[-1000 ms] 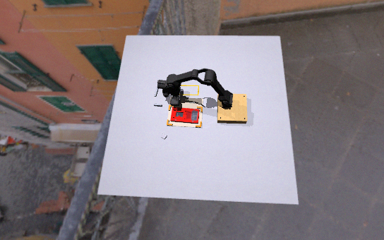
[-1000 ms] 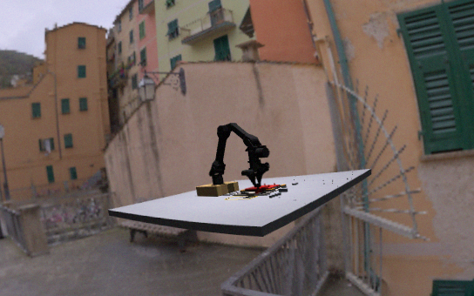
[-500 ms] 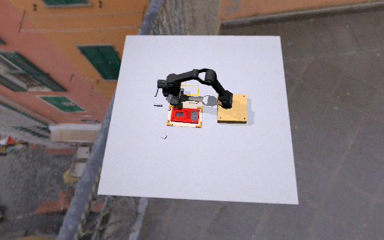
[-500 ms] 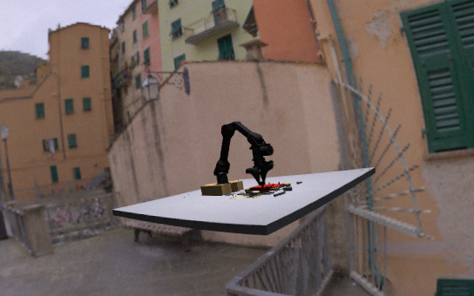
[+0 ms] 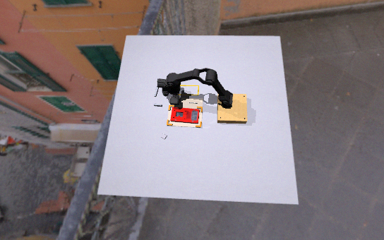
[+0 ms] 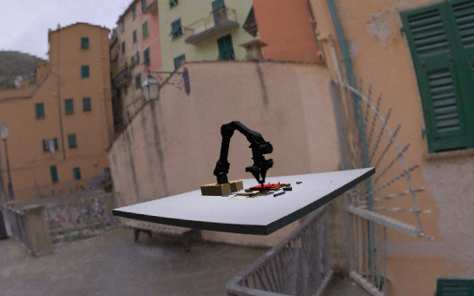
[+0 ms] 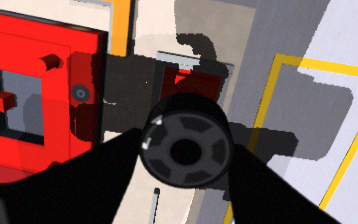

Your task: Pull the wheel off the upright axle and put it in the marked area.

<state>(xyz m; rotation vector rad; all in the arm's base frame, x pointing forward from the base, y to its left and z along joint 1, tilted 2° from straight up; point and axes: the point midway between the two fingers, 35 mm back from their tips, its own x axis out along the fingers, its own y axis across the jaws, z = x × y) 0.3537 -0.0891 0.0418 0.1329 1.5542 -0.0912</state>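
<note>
Gripper [image 7: 186,165] is clamped on wheel [image 7: 186,148], held across tread, above beige board beside red fixture [image 7: 35,100]. Yellow-marked area [image 7: 310,125] is seen to right. Wheel is judged small, rigid, light; rim grip is judged secure, smooth tread possibly slippery.

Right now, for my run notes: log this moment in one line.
gripper: shut on wheel | wheel: off axle | yellow-outlined area: not reached

Wheel [image 7: 186,148] apparently hangs between tray [image 7: 30,90] and marked area [image 7: 305,120].
</note>
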